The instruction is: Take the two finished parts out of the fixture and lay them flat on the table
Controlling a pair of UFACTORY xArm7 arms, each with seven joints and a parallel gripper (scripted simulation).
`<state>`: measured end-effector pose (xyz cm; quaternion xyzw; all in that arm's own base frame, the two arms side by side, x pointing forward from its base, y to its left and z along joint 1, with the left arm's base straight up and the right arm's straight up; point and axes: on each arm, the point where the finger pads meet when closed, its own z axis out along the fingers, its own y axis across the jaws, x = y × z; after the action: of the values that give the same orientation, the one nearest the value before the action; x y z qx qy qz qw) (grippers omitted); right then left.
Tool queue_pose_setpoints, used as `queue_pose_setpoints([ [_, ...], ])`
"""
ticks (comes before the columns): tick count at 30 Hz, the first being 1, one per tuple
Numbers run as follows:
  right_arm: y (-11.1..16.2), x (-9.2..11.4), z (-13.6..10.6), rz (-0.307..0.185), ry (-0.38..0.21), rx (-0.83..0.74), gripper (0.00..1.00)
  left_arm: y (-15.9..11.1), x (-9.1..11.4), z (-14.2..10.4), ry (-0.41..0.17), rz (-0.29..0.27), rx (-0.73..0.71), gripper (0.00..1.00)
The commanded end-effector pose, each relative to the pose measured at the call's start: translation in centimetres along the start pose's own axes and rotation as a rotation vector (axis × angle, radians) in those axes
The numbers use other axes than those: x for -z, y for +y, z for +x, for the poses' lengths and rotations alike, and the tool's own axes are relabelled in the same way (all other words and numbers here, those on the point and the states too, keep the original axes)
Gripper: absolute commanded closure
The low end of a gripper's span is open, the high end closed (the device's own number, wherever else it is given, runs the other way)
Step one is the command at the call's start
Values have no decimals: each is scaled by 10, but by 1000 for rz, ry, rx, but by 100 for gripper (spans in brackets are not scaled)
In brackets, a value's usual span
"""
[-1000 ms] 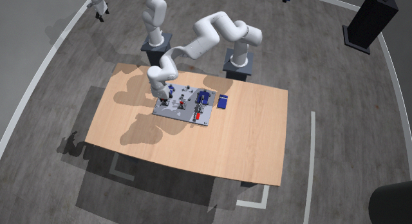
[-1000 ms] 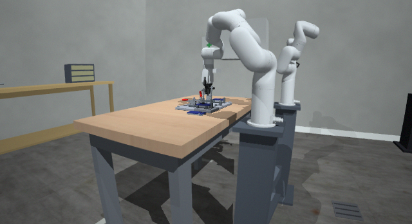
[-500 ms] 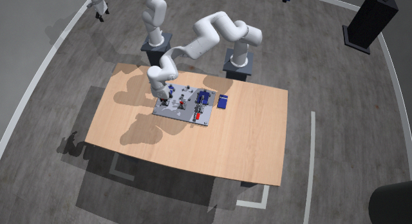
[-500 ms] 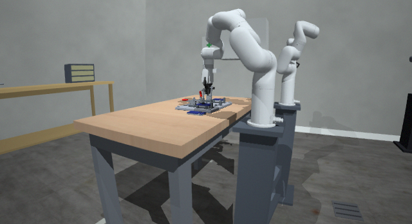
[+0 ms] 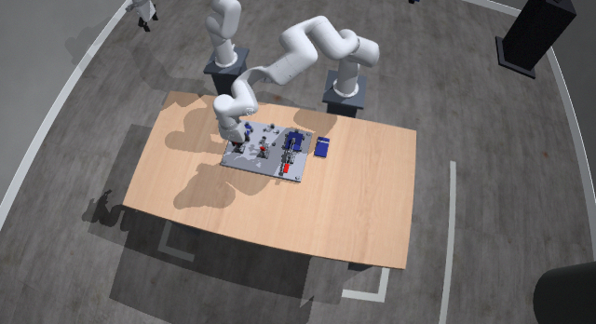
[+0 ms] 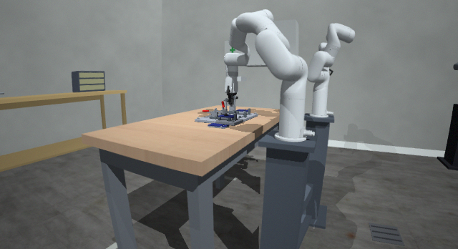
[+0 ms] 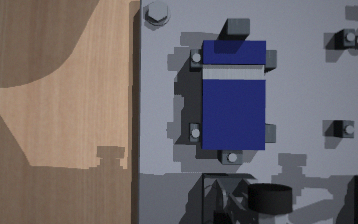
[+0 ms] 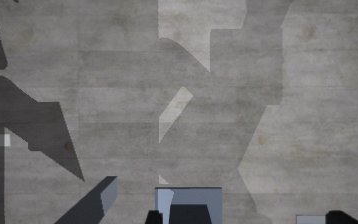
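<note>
One finished part, blue with a pale milled slot, lies flat on the table beside the fixture. The other sits between the locating blocks of an end station on the fixture plate. That station's clamp has its black tip off the part, short of its near edge. The blank sits at the opposite end station, under a clamp with its red handle lying down. My left gripper is shut on the end clamp's red handle, partly hidden. My right gripper is open and empty, away from the table.
The middle station has no part, and its clamp's red handle stands up. Bolt heads and small locating blocks project from the plate. The left arm reaches across the table's back edge over the fixture.
</note>
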<state>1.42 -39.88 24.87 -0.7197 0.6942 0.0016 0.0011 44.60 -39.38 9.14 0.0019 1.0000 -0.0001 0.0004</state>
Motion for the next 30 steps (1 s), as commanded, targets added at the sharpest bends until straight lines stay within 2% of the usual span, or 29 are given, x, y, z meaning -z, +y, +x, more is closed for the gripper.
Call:
queue_pose_setpoints([
  [1, 0, 1, 1, 1, 4, 0, 0, -1, 2, 0, -3, 3, -1, 100],
  [15, 0, 1, 1, 1, 4, 0, 0, -1, 2, 1, -3, 3, -1, 100],
  [16, 0, 1, 1, 1, 4, 0, 0, -1, 2, 1, -3, 3, -1, 52],
  [30, 0, 1, 1, 1, 4, 0, 0, -1, 2, 1, -3, 3, -1, 52],
])
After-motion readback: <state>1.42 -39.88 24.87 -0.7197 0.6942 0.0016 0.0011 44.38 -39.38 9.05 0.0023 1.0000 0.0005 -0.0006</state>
